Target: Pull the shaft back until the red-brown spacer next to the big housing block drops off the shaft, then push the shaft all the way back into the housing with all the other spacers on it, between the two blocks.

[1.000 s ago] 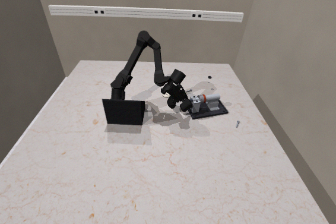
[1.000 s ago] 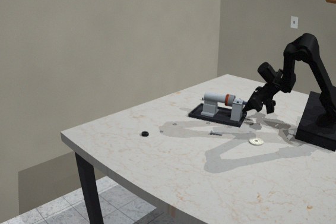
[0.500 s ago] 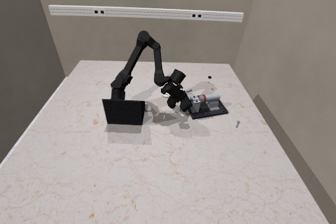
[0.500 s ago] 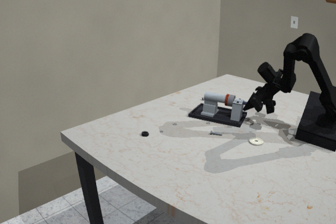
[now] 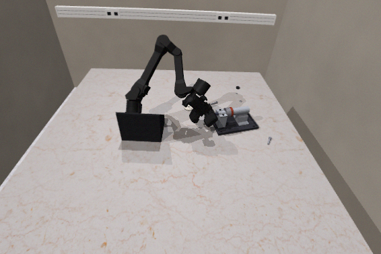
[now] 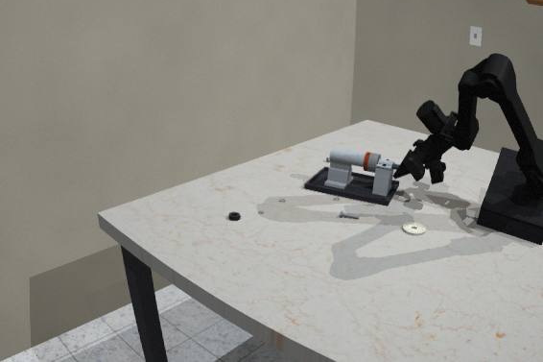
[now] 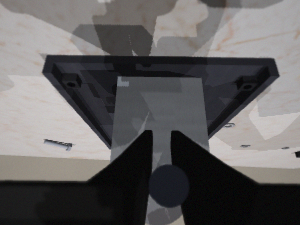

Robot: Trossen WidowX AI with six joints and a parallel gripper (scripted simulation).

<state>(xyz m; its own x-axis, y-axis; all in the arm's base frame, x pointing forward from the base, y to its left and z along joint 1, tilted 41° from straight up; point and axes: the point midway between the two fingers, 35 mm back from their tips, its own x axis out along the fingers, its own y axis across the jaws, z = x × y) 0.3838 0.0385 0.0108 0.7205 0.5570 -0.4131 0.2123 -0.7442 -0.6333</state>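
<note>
Gripper (image 7: 161, 144) clamped on the shaft (image 7: 169, 185) end poking out of the nearer block (image 6: 384, 176), red-brown spacer (image 6: 367, 160) seated by the big housing block (image 6: 340, 168) on the base plate (image 6: 318, 185); best drawn straight along the axis, slowly, without twisting.

Bench (image 6: 297, 281): polished veined marble. Housing blocks (image 6: 339, 173): matt grey metal. Base tray (image 6: 357, 192) and arm (image 6: 508, 94): matt black plastic.

Soft even light, layered overlapping shadows
</note>
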